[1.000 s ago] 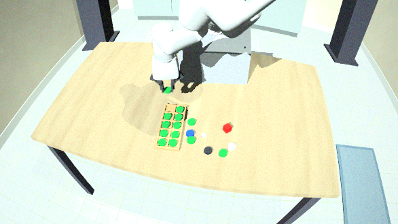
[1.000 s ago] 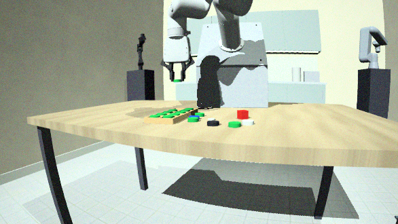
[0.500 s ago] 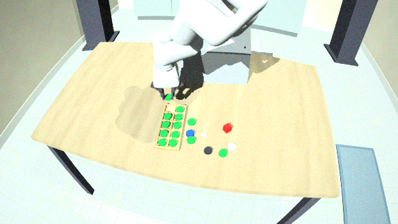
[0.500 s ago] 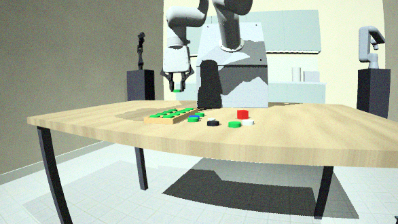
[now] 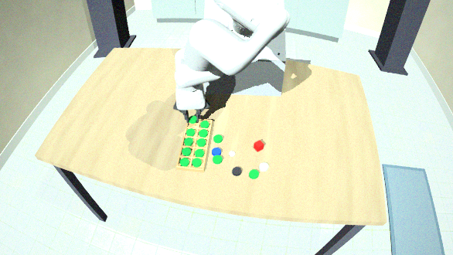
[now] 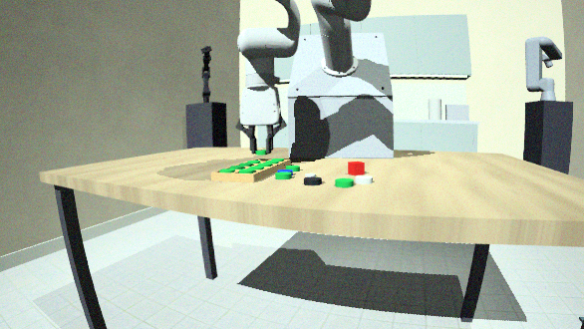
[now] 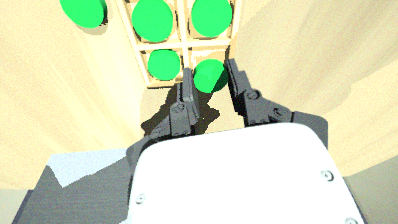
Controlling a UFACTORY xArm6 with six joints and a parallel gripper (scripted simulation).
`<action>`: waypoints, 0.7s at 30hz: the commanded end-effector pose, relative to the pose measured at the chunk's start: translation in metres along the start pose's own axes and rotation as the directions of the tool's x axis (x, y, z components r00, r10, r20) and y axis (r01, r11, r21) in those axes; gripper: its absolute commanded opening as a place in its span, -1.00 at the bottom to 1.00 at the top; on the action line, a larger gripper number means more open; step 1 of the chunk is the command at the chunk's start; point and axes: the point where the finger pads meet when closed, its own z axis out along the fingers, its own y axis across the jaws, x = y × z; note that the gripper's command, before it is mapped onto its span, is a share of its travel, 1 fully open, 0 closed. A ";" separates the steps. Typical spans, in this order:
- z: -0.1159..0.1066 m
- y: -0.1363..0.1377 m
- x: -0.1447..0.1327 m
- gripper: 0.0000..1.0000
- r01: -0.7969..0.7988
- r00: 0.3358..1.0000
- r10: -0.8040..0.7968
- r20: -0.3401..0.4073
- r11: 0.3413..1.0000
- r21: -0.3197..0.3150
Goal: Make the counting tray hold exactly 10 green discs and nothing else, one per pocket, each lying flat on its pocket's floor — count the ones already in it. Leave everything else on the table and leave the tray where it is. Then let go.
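The wooden counting tray (image 5: pixel 195 146) lies near the middle of the table, two pockets wide, with green discs (image 5: pixel 201 143) flat in several pockets. My gripper (image 5: pixel 193 117) is at the tray's far end, shut on a green disc (image 7: pixel 210 75). It holds this disc flat, a little above the far left corner pocket, as the exterior view shows (image 6: pixel 260 151). In the wrist view the pocket beside it holds a green disc (image 7: pixel 164 64). The floor of the corner pocket is hidden under the held disc.
To the right of the tray, loose on the table, lie three green discs (image 5: pixel 218 138) (image 5: pixel 217 158) (image 5: pixel 253 174), a blue disc (image 5: pixel 216 151), two white discs (image 5: pixel 232 153) (image 5: pixel 263 166), a dark disc (image 5: pixel 236 171) and a red block (image 5: pixel 258 145). The arm's base (image 6: pixel 341 115) stands behind.
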 end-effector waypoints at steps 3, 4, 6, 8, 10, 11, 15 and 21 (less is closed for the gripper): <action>0.004 0.000 0.001 -1.00 0.001 1.000 -0.001 -0.002 1.000 -0.001; 0.004 0.000 0.001 -1.00 0.001 1.000 -0.001 -0.002 1.000 -0.001; 0.005 0.000 0.001 -1.00 0.001 1.000 -0.001 -0.002 1.000 -0.001; 0.009 0.000 0.001 -1.00 0.001 1.000 -0.001 -0.002 1.000 -0.001; 0.011 0.000 0.000 -1.00 0.001 1.000 -0.001 -0.001 1.000 -0.001; 0.012 0.000 0.000 -1.00 0.001 1.000 -0.001 -0.001 1.000 -0.001; 0.012 0.000 0.000 -1.00 0.001 1.000 -0.001 -0.001 1.000 -0.001; 0.012 0.000 0.000 -1.00 0.001 1.000 -0.001 -0.001 1.000 -0.001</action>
